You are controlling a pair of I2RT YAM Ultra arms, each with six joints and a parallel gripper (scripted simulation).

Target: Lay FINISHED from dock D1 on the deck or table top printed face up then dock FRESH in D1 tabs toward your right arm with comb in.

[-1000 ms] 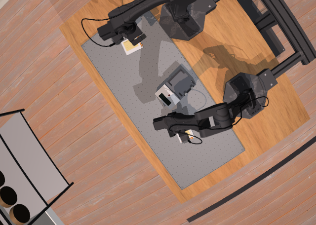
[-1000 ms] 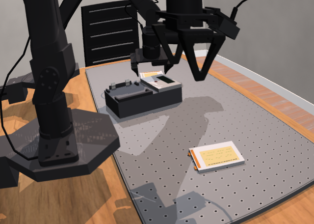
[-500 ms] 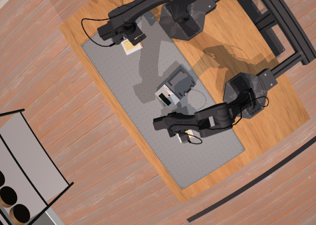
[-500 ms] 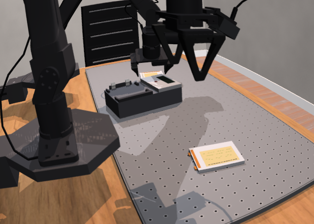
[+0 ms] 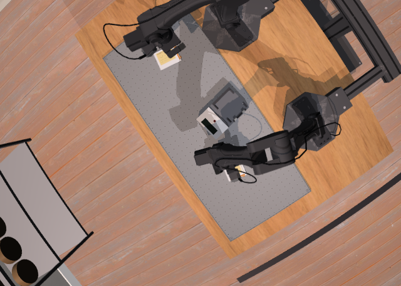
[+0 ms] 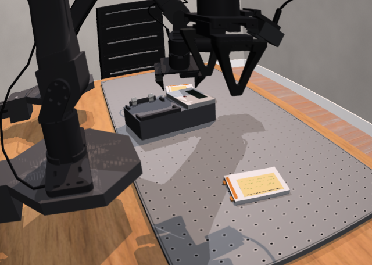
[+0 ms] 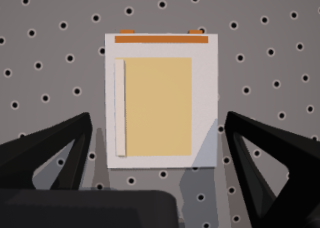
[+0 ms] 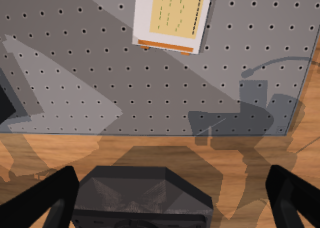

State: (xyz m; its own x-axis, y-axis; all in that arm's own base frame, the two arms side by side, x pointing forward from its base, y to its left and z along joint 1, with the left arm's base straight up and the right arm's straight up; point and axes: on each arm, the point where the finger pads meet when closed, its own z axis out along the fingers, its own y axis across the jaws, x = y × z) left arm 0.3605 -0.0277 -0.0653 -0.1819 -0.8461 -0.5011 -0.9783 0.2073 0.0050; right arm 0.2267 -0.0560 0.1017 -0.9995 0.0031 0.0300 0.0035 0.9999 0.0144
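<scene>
FRESH (image 5: 240,169) (image 6: 179,88) (image 7: 160,103) lies flat on the deck (image 5: 265,199) (image 6: 300,154) (image 7: 280,53) (image 8: 90,103), beyond the display end of dock D1 (image 5: 222,126) (image 6: 180,119), its white comb (image 7: 120,108) in place along one side of the gel. Your left gripper (image 5: 228,172) (image 6: 179,86) (image 7: 159,119) hovers above it, spread nearly full, with a fingertip to either side in the wrist view and nothing held. Your right gripper (image 5: 164,51) (image 6: 222,83) (image 8: 170,176) is wide open too, and empty. FINISHED (image 5: 167,61) (image 6: 260,185) (image 8: 172,18) already rests on the deck, printed face up, and the dock's bay has no cassette in it, so you look to be at the start of picking up FRESH.

Next, you'd want to lower the left gripper straight, close on the plain side edges and lift level, keeping clear of the comb.

FRESH's two copper tabs (image 7: 127,32) point away from the dock and from your right arm. Its long axis runs from the tab edge to the opposite edge, roughly in line with the fingers' reach along its sides. Since the slots are nearer your right arm, you'll probably need about a half turn, kept flat, before leading the tabs in.
</scene>
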